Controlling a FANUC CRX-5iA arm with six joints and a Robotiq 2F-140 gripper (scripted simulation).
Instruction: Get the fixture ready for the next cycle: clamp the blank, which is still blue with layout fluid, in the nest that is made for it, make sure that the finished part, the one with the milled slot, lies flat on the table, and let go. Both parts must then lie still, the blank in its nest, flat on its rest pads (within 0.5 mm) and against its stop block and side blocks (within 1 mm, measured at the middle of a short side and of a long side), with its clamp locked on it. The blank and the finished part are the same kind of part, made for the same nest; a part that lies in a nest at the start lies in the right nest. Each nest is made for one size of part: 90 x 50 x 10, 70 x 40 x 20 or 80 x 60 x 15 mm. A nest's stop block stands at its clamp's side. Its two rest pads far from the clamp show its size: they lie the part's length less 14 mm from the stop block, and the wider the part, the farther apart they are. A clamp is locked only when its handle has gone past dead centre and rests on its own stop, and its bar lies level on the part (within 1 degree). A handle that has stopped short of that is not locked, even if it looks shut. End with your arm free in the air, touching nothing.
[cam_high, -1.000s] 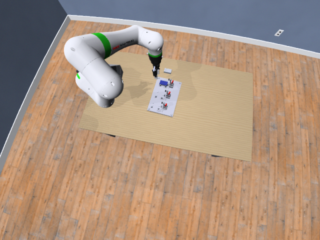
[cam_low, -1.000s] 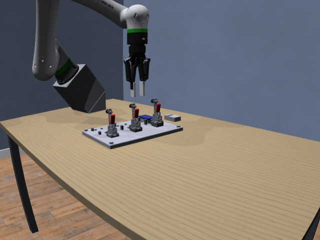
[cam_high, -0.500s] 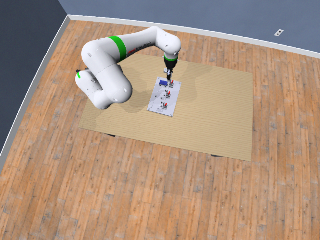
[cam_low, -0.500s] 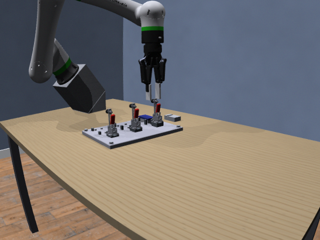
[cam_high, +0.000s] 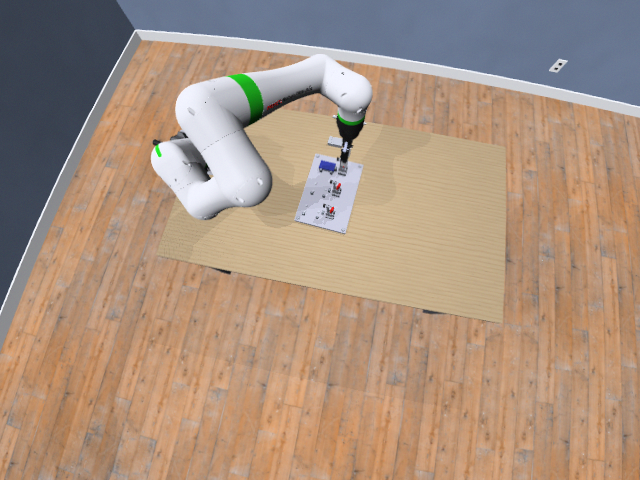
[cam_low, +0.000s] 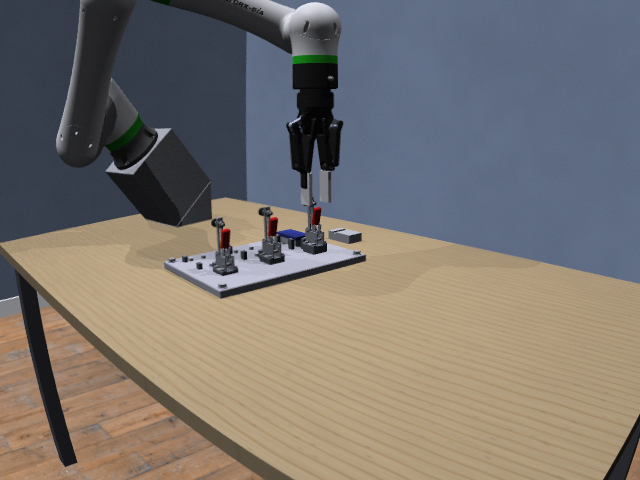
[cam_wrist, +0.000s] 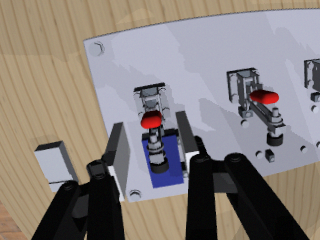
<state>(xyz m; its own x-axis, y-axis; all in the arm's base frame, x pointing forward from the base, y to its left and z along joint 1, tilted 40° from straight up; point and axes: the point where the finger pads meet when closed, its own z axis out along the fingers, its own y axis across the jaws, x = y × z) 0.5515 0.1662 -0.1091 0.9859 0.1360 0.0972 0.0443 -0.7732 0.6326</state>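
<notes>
The blue blank lies in the far nest of the grey fixture plate; it also shows in the side view and in the wrist view. That nest's clamp has a red handle that stands upright. My gripper hangs straight above this handle, fingers partly open with nothing between them. In the wrist view the two fingers stand on either side of the red handle. The grey finished part lies flat on the table just beyond the plate, and shows in the wrist view.
Two more clamps with upright red handles stand on the plate beside empty nests. The robot's base is at the table's far left. Small stop blocks and rest pads dot the plate.
</notes>
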